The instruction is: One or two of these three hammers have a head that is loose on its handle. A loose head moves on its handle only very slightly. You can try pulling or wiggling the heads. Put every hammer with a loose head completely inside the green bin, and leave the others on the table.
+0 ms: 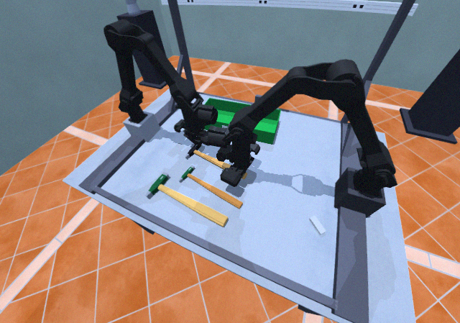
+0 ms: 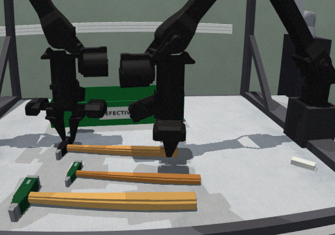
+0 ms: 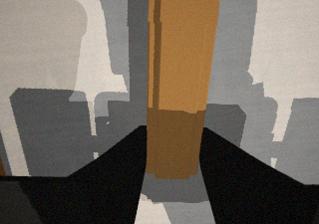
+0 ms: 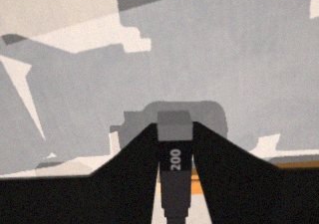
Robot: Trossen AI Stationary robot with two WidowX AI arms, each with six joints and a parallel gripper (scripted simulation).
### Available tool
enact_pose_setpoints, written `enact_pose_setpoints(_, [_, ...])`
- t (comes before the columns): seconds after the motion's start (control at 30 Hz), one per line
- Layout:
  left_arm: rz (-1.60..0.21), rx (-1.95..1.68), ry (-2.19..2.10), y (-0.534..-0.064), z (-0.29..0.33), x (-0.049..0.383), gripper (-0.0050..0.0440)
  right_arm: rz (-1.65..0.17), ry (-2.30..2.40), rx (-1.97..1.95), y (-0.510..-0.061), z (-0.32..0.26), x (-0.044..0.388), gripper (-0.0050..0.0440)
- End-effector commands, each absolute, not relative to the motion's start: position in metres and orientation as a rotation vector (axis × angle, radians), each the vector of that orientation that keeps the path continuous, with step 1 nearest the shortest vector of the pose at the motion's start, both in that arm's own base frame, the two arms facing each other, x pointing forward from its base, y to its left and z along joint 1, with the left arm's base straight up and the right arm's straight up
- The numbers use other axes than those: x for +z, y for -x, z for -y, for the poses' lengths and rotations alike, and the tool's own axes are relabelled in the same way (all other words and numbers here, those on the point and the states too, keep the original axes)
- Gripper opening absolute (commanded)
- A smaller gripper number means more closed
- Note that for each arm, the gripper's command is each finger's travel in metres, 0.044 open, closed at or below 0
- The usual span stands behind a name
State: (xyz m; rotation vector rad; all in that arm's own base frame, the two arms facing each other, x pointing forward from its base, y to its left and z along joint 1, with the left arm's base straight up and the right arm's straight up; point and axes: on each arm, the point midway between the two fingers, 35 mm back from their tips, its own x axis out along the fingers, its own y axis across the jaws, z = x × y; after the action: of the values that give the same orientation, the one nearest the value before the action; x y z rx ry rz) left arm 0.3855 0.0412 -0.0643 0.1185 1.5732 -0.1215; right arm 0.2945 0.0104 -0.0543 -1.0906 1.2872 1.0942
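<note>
The black-headed hammer (image 1: pixel 208 158) (image 2: pixel 102 149) (image 3: pixel 179 60) (image 4: pixel 175 156) lies at the back of the row. My left gripper (image 2: pixel 169 154) (image 3: pixel 172 133) is shut on its handle near the butt end, a finger against each side. My right gripper (image 2: pixel 68 140) (image 4: pixel 173 129) is shut on its head, marked 200. The small green-headed hammer (image 1: pixel 215 190) (image 2: pixel 135 176) lies in the middle, and the large green-headed hammer (image 1: pixel 192 204) (image 2: pixel 113 200) lies at the front. The green bin (image 1: pixel 268 137) (image 2: pixel 119 92) stands behind the grippers, its label partly hidden.
A small white block (image 1: pixel 316 224) (image 2: pixel 302 163) lies on the table, off to the side of the left arm's base. Dark frame rails border the table. The two forearms and wrists are close together above the hammer and partly hide the bin.
</note>
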Motion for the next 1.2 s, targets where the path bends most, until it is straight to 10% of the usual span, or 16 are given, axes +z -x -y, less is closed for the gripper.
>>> enact_pose_setpoints(0.0, [-1.536,-0.116,-0.125,-0.394,-0.041,-0.053,0.0093,-1.260,1.100,1.074,-0.294,-0.012,-0.046,0.0049])
enact_pose_setpoints(0.5, [-1.536,-0.116,-0.125,-0.394,-0.041,-0.053,0.0093,-1.264,1.097,1.074,-0.279,-0.014,-0.047,0.0049])
enact_pose_setpoints(0.83, [-1.520,-0.113,-0.127,-0.399,-0.041,-0.041,0.0243,-1.253,1.104,1.069,-0.286,-0.013,-0.036,0.0192])
enact_pose_setpoints(1.17, [-1.512,-0.112,-0.128,-0.399,-0.041,0.017,0.0243,-1.248,1.106,1.065,-0.287,-0.013,0.018,0.0216])
